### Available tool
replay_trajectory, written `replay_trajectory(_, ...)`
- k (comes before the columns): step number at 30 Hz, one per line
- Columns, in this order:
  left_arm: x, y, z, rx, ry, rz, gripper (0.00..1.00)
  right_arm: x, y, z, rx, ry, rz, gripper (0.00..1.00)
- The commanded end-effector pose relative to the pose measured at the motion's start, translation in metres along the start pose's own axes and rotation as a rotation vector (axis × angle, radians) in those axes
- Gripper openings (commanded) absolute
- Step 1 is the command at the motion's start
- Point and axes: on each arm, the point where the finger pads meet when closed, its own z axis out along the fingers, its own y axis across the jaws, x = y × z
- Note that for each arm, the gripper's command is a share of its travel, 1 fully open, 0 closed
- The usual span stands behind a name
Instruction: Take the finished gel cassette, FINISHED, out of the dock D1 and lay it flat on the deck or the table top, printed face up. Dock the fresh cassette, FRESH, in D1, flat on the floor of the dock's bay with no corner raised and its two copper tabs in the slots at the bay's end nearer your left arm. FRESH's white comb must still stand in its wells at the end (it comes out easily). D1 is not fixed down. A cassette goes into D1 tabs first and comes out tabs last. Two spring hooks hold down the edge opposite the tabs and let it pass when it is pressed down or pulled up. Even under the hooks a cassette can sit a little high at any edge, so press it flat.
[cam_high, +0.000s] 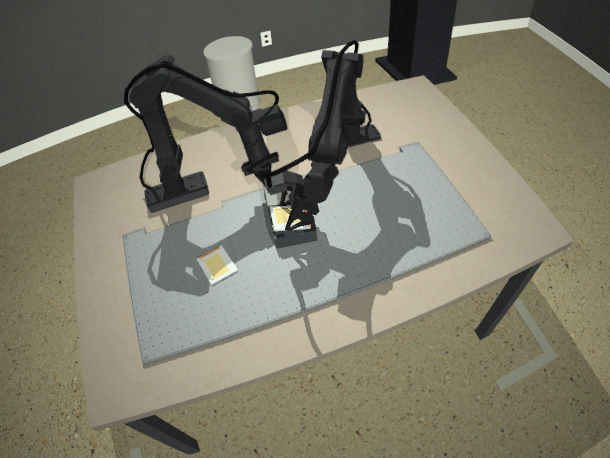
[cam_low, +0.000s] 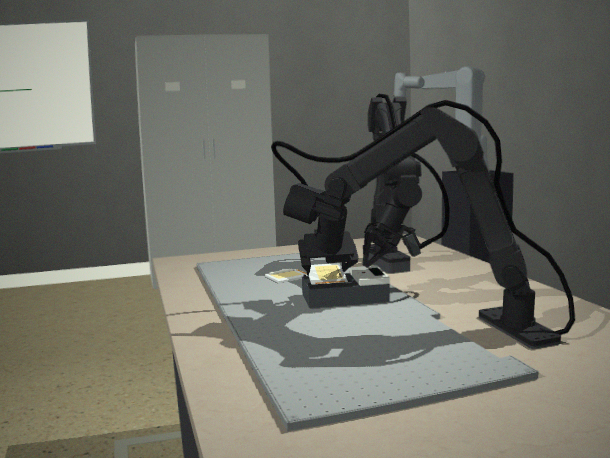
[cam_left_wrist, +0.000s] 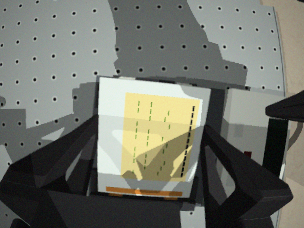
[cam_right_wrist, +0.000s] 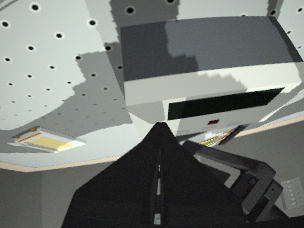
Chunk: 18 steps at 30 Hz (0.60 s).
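FINISHED (cam_high: 281, 216) (cam_low: 326, 274) (cam_left_wrist: 112, 130) (cam_right_wrist: 212, 140), by its printed bands, sits tilted in the dock (cam_high: 296, 238) (cam_low: 345, 296) (cam_left_wrist: 245, 117) (cam_right_wrist: 150, 55), its copper-tab edge at six o'clock in the left wrist view and lower than the opposite edge. The left jaws (cam_high: 290, 226) (cam_low: 327, 266) stand wide, holding it by both sides. The right jaws (cam_high: 284, 200) (cam_low: 367, 262) are shut on nothing, tips at the dock's housing, probably bracing it. To free it well, lift the twelve-o'clock edge past the hooks first, then ease the tabs out of their slots; a straight yank could drag the loose dock along. FRESH (cam_high: 216, 265) (cam_low: 285, 275) (cam_right_wrist: 50, 143) apparently lies at eight o'clock from the dock in the top view, so set FINISHED down well away from it.
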Motion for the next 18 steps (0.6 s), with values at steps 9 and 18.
replay_trajectory(9,-0.0160,0.0022,-0.0126,-0.021,-0.063,0.018,0.00,-0.0589,0.0500,0.0194,-0.143,-0.202,-0.101,0.00)
replay_trajectory(18,-0.0160,0.0022,-0.0126,-0.021,-0.063,0.018,0.00,-0.0589,0.0500,0.0194,-0.143,-0.202,-0.101,0.00)
